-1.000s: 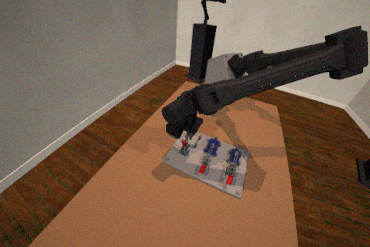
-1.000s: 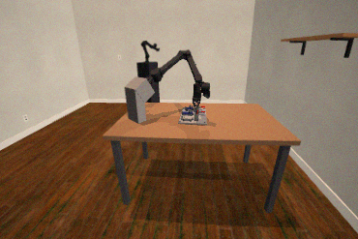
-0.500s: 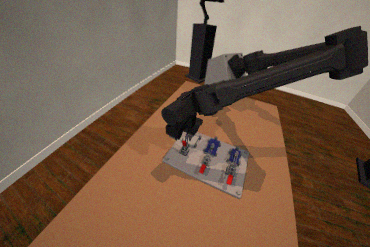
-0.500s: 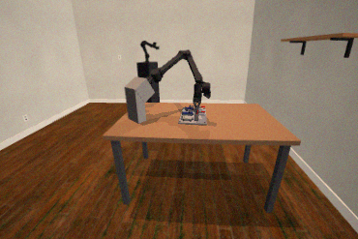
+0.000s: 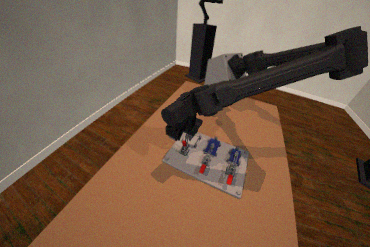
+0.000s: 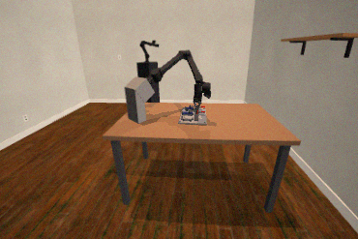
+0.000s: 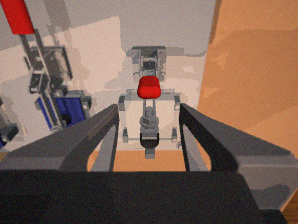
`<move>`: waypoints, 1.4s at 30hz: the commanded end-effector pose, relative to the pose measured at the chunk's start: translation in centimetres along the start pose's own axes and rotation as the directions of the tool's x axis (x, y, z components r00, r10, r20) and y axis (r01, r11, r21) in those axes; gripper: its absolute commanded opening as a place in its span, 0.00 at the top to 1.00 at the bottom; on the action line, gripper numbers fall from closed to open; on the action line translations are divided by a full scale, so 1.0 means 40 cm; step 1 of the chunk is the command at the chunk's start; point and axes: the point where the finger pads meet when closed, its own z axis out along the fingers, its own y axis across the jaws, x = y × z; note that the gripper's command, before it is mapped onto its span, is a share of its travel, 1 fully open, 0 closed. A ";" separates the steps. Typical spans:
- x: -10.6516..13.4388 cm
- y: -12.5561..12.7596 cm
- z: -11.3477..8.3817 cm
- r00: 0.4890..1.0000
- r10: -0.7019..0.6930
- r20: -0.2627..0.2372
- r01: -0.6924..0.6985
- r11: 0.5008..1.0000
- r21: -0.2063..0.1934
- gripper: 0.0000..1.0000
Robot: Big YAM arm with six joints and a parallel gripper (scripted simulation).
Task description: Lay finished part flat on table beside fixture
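The finished part (image 7: 166,116) is a pale block in the fixture (image 5: 187,165) (image 7: 170,20), partly covered by its toggle clamp in the wrist view; its slot is not discernible. This clamp's red handle (image 5: 184,143) (image 7: 149,88) points up towards the wrist camera, and its black-tipped arm hangs over the part; its height above it is unclear. My gripper (image 7: 149,111) is partly open, fingers on either side of the clamp arm and part, holding nothing. One blue blank (image 5: 215,147) (image 7: 70,109) and another blue blank (image 5: 234,155) sit under clamps with red handles laid back.
The fixture stands on the wooden table (image 5: 125,194) (image 6: 252,124) (image 7: 250,100). The neighbouring clamp's red handle (image 7: 18,19) is at the upper left in the wrist view. A grey angular block (image 6: 135,103) stands near the table's left end in the exterior view.
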 end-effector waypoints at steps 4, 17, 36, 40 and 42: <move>-0.030 0.006 0.007 0.999 -0.040 0.009 0.040 0.999 0.002 0.55; -0.033 0.006 0.007 0.999 -0.041 0.009 0.041 0.999 0.003 0.55; -0.035 0.007 0.008 0.999 -0.044 0.009 0.044 0.999 0.003 0.08; -0.034 0.007 0.013 0.999 -0.041 0.008 0.041 0.999 0.001 0.08; -0.034 0.007 0.014 0.999 -0.037 0.008 0.037 0.999 0.001 0.08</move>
